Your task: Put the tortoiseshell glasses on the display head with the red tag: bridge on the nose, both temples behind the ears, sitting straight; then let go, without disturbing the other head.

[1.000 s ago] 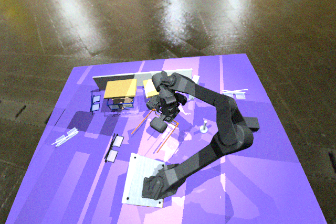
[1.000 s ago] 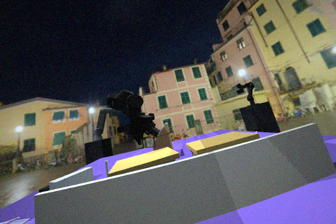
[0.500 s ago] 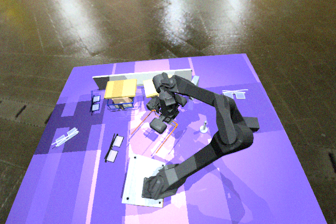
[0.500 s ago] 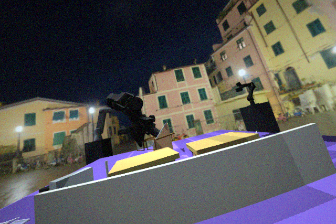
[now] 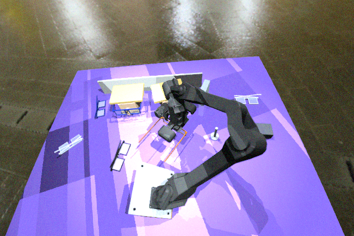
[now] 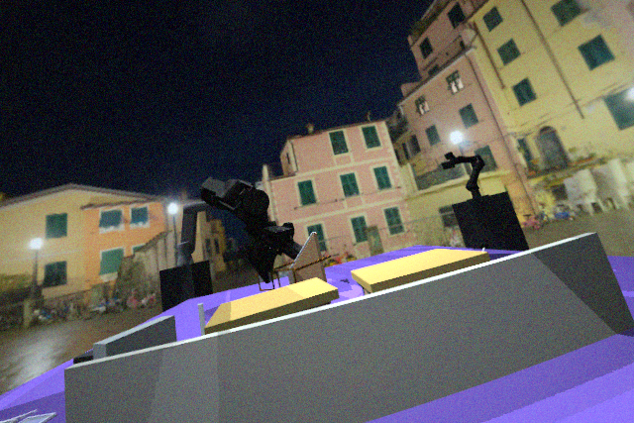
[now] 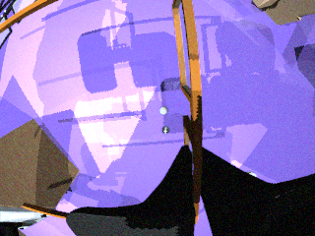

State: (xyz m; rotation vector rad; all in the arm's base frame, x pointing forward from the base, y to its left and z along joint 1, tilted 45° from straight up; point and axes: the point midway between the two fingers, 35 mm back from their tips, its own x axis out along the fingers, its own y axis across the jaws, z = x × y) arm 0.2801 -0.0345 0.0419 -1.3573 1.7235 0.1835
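My gripper point(image 5: 176, 127) point(image 6: 266, 282) point(image 7: 189, 151) is shut on the front frame of the tortoiseshell glasses point(image 5: 150, 130) point(image 7: 196, 74), near the middle. The glasses hang above the table, their orange-brown temples pointing toward the arm's base in the top view. One display head point(image 5: 127, 93) point(image 6: 419, 266) has a yellow top and wears blue-framed glasses point(image 5: 125, 111). The other head point(image 5: 157, 93) point(image 6: 270, 303) is behind my gripper and largely hidden by the arm in the top view; the held glasses are short of it and not on it. No red tag can be made out.
A grey wall point(image 5: 131, 82) point(image 6: 388, 341) runs behind the heads. A white peg stand point(image 5: 214, 136) is right of the gripper. Black glasses point(image 5: 118, 157), blue glasses point(image 5: 99, 109) and clear glasses point(image 5: 68, 145) lie left; another clear pair point(image 5: 248, 99) lies right. A grey block point(image 5: 266, 130) is beyond the arm's elbow.
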